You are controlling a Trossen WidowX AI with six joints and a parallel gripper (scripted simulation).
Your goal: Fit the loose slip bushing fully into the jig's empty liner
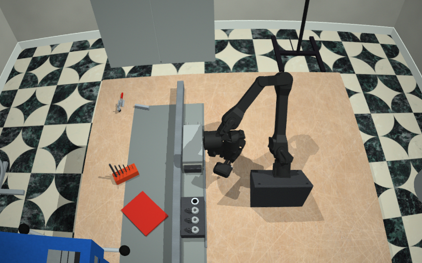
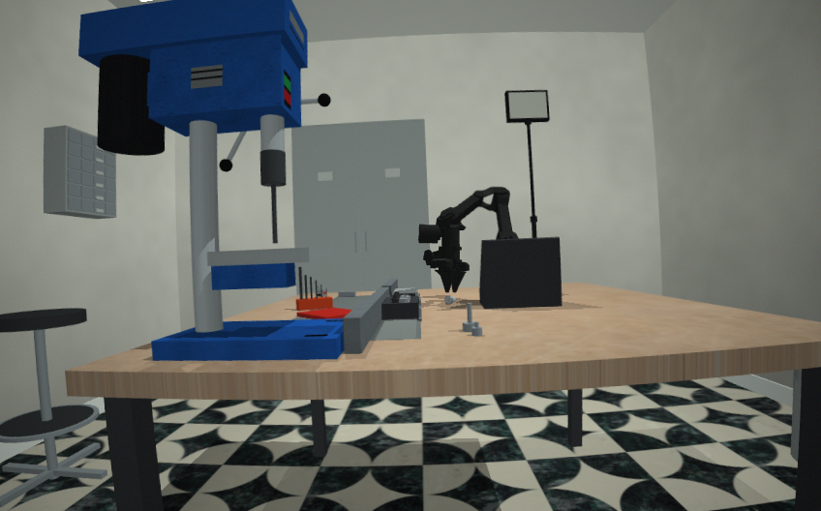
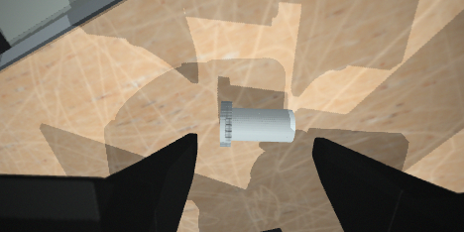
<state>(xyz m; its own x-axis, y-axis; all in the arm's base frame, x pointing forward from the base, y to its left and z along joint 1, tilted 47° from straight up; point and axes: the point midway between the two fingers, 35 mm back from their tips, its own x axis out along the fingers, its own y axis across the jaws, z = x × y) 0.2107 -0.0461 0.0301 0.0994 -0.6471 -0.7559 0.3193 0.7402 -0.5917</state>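
1. Small pale-grey metal slip bushing (image 3: 258,125), smooth cylinder with knurled head at one end, lying on its side on the scuffed wooden table (image 1: 320,130).
2. Likely light, rigid, slick; prone to rolling. Best pinched across the smooth barrel, near mid-length.
3. Black parallel-jaw gripper (image 3: 253,178) spread wide, empty, poised above, fingers straddling the barrel.
4. Dark jig plate (image 1: 193,217) well apart, one empty liner (image 1: 194,200) showing.

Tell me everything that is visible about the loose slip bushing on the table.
The slip bushing is a small pale grey cylinder that looks like metal, with a smooth body and a wider, knurled head at one end. It lies on its side on the wooden table, in shadow, its head toward the left in the wrist view. The open gripper hangs above it, one finger on each side. Nothing but the table touches it.
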